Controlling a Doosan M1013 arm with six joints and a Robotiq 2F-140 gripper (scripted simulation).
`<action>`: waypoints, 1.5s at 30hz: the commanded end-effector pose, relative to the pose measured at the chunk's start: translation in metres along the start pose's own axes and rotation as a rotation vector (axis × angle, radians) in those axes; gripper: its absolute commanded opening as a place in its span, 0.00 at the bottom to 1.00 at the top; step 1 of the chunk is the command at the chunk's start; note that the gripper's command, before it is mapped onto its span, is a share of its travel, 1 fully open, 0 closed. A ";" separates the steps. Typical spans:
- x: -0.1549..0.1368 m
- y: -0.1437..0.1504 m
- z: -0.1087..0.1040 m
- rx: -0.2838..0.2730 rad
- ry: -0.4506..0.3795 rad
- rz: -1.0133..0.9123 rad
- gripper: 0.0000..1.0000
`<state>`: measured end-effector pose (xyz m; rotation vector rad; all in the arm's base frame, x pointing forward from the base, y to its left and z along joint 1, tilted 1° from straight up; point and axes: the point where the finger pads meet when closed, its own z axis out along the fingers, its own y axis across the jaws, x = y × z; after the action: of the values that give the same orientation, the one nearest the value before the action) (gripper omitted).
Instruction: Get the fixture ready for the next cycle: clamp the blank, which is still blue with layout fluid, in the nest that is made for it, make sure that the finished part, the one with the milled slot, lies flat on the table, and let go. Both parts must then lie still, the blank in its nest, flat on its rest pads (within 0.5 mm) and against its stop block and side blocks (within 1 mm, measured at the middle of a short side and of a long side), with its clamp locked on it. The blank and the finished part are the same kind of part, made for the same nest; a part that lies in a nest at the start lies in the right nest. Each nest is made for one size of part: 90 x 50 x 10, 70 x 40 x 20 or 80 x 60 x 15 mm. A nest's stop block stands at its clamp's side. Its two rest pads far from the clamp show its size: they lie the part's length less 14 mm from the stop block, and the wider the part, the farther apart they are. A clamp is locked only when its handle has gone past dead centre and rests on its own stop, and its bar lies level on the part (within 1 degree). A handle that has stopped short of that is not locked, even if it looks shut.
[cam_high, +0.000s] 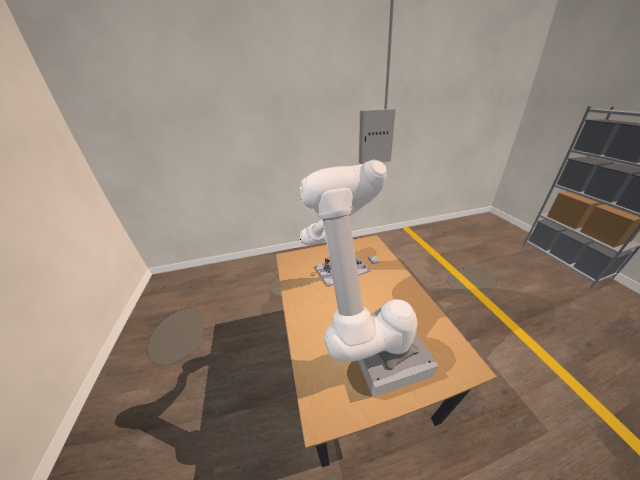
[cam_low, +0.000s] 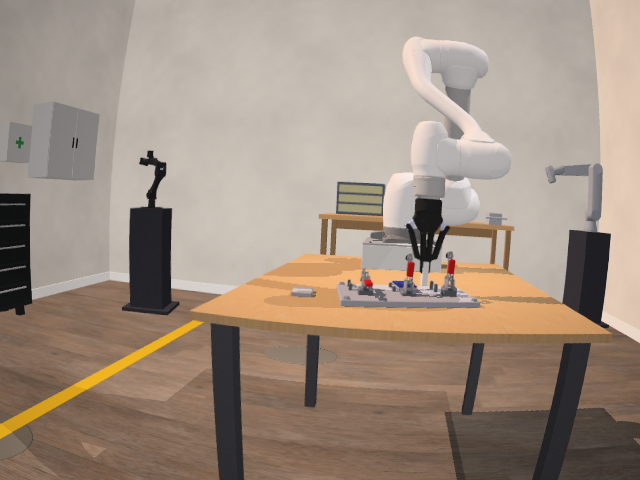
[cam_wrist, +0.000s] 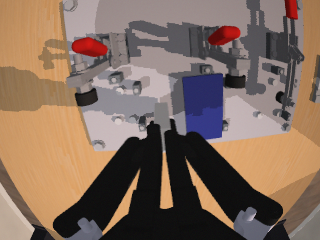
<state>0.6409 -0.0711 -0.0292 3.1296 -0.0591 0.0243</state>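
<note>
The blue blank (cam_low: 402, 284) (cam_wrist: 203, 107) lies in the middle nest area of the base plate (cam_high: 328, 281) (cam_low: 413, 303) (cam_wrist: 107, 138); exact seating cannot be judged. The middle clamp's red handle (cam_low: 409, 269) (cam_wrist: 224, 35) stands up, and its black pad (cam_wrist: 235, 80) appears raised, not on the blank. The finished part (cam_high: 373, 259) (cam_low: 302, 291) (cam_wrist: 317, 95) lies apart on the table; its slot is barely visible. My gripper (cam_low: 424, 264) (cam_wrist: 161, 112) is shut, its pale tip piece just above the plate, left of the blank in the wrist view. It is hidden in the top view.
An empty nest with its raised clamp (cam_low: 450, 267) (cam_wrist: 90, 46) is left in the wrist view. The third clamp (cam_low: 368, 283) (cam_wrist: 291, 9), with its handle low in the exterior view, is at the right there. Both stand near the gripper's level.
</note>
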 end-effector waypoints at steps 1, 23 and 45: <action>0.000 0.000 0.001 0.000 0.000 0.000 0.00; 0.000 0.000 0.004 0.000 0.000 0.000 0.00; 0.000 0.006 0.004 0.000 0.000 0.000 0.00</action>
<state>0.6408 -0.0758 -0.0329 3.1296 -0.0593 0.0243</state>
